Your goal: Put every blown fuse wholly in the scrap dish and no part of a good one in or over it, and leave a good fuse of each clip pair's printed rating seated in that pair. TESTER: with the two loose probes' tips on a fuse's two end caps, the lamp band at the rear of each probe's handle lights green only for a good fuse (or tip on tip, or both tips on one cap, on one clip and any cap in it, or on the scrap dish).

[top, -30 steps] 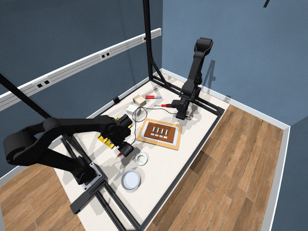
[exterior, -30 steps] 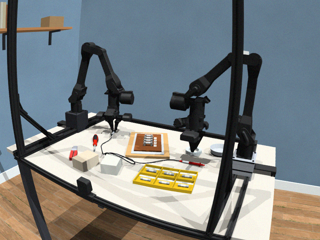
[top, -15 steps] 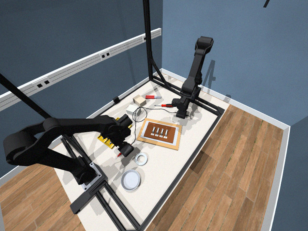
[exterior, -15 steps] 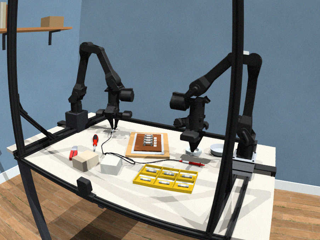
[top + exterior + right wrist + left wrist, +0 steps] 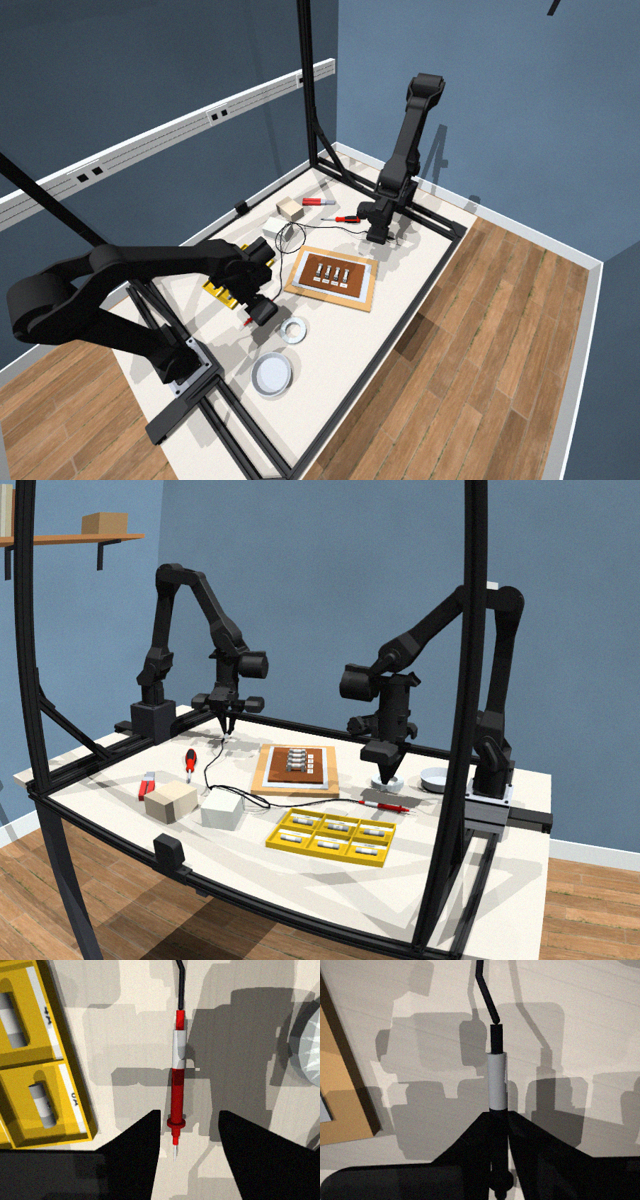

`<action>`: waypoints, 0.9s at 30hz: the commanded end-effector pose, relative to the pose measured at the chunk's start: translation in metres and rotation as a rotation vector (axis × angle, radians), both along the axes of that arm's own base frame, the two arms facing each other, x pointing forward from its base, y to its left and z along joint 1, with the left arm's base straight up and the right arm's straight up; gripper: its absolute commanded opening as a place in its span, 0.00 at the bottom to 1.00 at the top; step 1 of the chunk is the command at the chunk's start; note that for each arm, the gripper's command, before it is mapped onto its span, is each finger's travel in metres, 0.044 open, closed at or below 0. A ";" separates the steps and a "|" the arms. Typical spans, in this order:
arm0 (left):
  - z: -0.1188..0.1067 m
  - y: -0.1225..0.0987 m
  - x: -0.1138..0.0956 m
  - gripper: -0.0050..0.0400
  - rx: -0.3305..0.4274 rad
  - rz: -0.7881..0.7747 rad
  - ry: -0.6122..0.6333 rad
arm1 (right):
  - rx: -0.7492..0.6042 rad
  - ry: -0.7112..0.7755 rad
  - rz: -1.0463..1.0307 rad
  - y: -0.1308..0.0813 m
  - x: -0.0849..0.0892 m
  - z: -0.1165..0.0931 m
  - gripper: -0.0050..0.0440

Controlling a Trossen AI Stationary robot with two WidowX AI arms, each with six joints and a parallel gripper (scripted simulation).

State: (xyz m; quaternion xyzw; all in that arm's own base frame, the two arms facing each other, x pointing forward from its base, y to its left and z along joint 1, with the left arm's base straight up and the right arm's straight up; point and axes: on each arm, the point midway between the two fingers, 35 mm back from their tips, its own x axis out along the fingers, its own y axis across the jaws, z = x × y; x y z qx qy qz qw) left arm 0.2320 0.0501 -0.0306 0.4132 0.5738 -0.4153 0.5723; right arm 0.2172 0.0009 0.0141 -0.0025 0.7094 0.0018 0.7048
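Note:
My left gripper [image 5: 498,1118] [image 5: 226,732] is shut on the black probe [image 5: 496,1039], above the table; its lamp band [image 5: 497,1082] is pale grey. My right gripper [image 5: 189,1117] [image 5: 385,781] is open above the red probe [image 5: 177,1098] [image 5: 391,806], which lies on the table; its lamp band [image 5: 179,1049] is whitish. Several fuses sit in clip pairs on the brown panel [image 5: 310,284] [image 5: 279,776] of the wooden board [image 5: 371,289] [image 5: 258,776]. The yellow tray [image 5: 326,855] [image 5: 93,1134] holds a fuse in each compartment. The round scrap dish [image 5: 271,374] [image 5: 434,780] looks empty. Printed ratings are too small to read surely.
A pale ring [image 5: 285,330] [image 5: 379,786] lies between board and dish. A white block [image 5: 221,810], wooden block [image 5: 170,801], screwdriver [image 5: 190,761] and red-handled tool [image 5: 146,788] stand or lie beyond. The black cable [image 5: 294,806] loops across the table between the probes.

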 end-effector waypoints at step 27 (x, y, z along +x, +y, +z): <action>0.023 0.000 0.009 0.00 0.009 0.025 -0.039 | 0.001 -0.023 -0.003 0.000 0.005 0.005 0.42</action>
